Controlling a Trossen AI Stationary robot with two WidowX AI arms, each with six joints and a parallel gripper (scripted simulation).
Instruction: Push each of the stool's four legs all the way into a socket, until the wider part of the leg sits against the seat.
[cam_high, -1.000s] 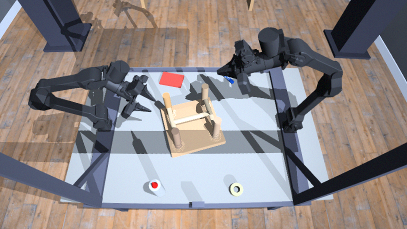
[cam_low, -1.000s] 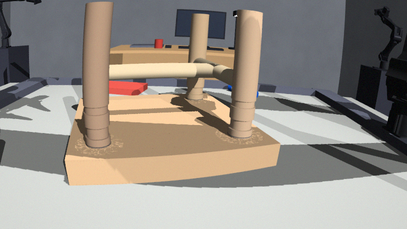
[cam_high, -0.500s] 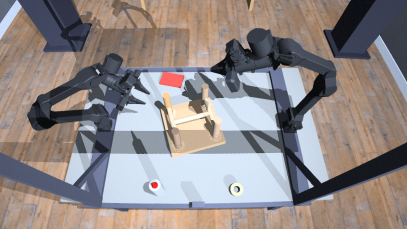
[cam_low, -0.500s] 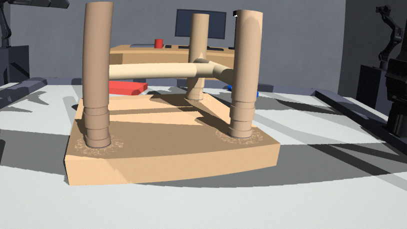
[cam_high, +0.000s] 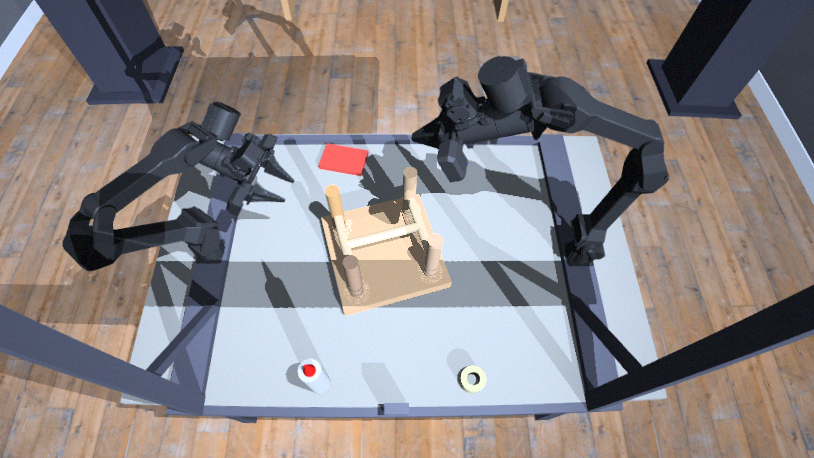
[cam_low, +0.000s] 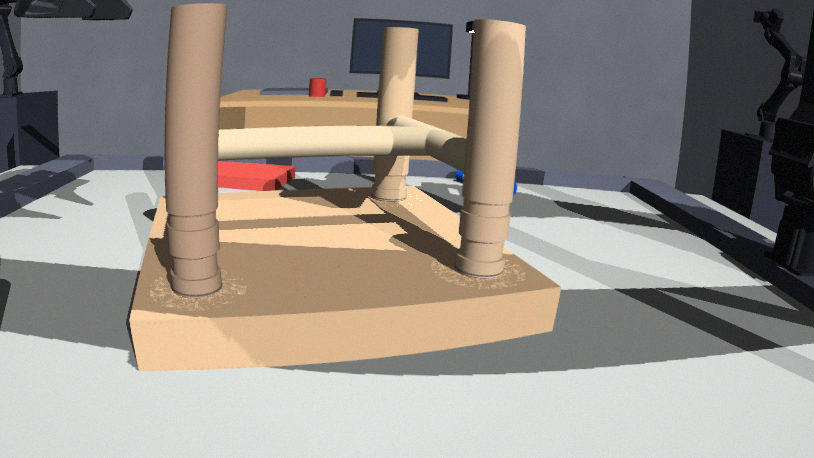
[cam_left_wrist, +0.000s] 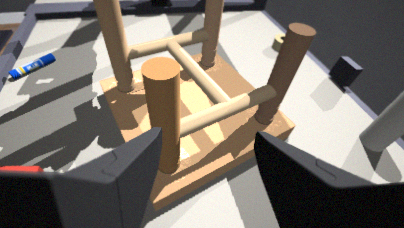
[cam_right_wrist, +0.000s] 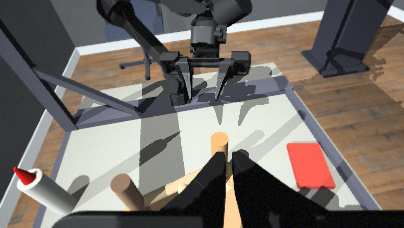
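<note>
- The tabletop (cam_high: 455, 341) (cam_low: 398, 415) (cam_left_wrist: 220, 200) (cam_right_wrist: 100, 150) is pale, crossed by shadows and framed by dark rails (cam_high: 341, 409) (cam_low: 125, 162) (cam_left_wrist: 140, 7) (cam_right_wrist: 320, 135).
- The stool (cam_high: 392, 284) (cam_low: 341, 341) (cam_left_wrist: 235, 160) (cam_right_wrist: 127, 192) rests upside down near its middle, seat flat, legs up.
- A red block (cam_high: 343, 159) (cam_low: 256, 176) (cam_left_wrist: 20, 169) (cam_right_wrist: 311, 166) lies flat, apart from the stool.
- A blue marker (cam_low: 459, 176) (cam_left_wrist: 32, 66) lies on its side.
- A white bottle (cam_high: 319, 382) (cam_left_wrist: 387, 127) (cam_right_wrist: 49, 192) with a red tip stands upright.
- A pale yellow tape roll (cam_high: 464, 378) (cam_left_wrist: 276, 44) lies flat, well apart from the bottle.
</note>
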